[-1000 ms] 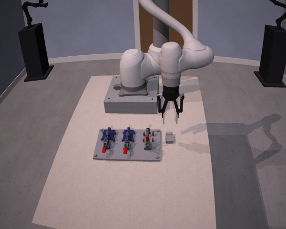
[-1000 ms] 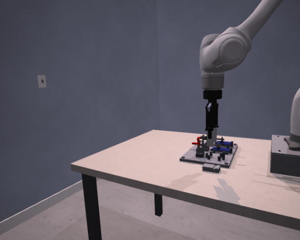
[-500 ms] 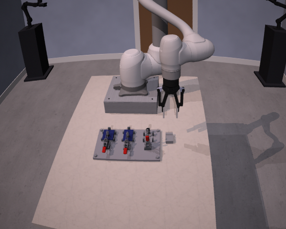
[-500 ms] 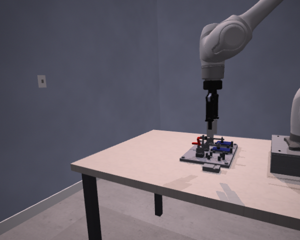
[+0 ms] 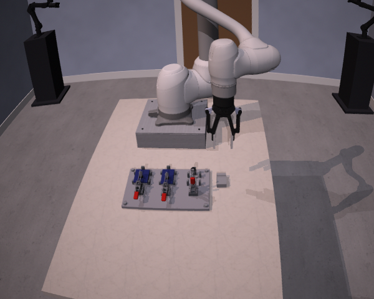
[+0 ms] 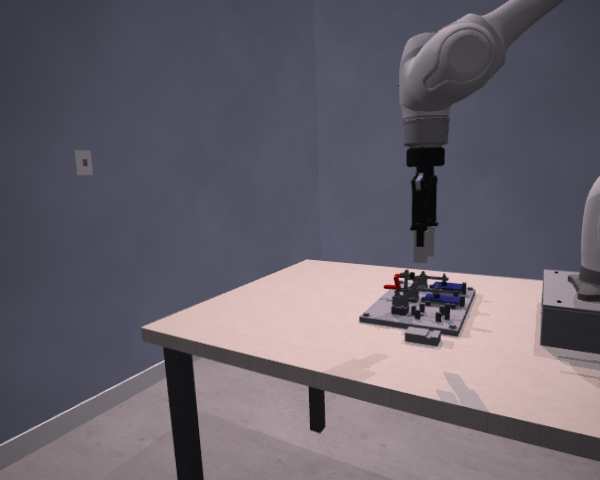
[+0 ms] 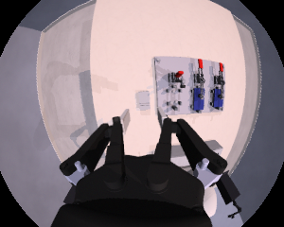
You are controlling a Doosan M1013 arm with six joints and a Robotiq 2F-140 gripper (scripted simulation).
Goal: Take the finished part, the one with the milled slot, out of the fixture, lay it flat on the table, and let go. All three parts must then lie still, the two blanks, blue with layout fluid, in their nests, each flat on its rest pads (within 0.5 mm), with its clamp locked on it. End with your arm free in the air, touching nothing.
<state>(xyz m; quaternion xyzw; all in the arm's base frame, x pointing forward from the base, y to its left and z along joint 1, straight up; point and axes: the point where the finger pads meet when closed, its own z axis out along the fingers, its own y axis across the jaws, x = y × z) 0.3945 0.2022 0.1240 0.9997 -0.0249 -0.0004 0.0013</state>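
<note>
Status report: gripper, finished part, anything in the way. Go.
Gripper high above the table, fingers part open, holding nothing. Finished part flat on table beside fixture. Both blue blanks under their clamps. Nothing in the way.

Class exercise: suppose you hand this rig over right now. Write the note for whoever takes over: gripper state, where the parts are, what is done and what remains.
Gripper: part open, holding nothing, hanging high above the table between the arm's pedestal and the fixture.
Finished part: lying flat on the table just beside the fixture, free of the gripper.
Third nest: vacant, its clamp handle raised.
Two blue blanks: in their nests with clamps down over them, red handles low.
Done: removal, placing, release.
Left: confirm all three parts lie still; pad seating is too fine to judge here.
</note>
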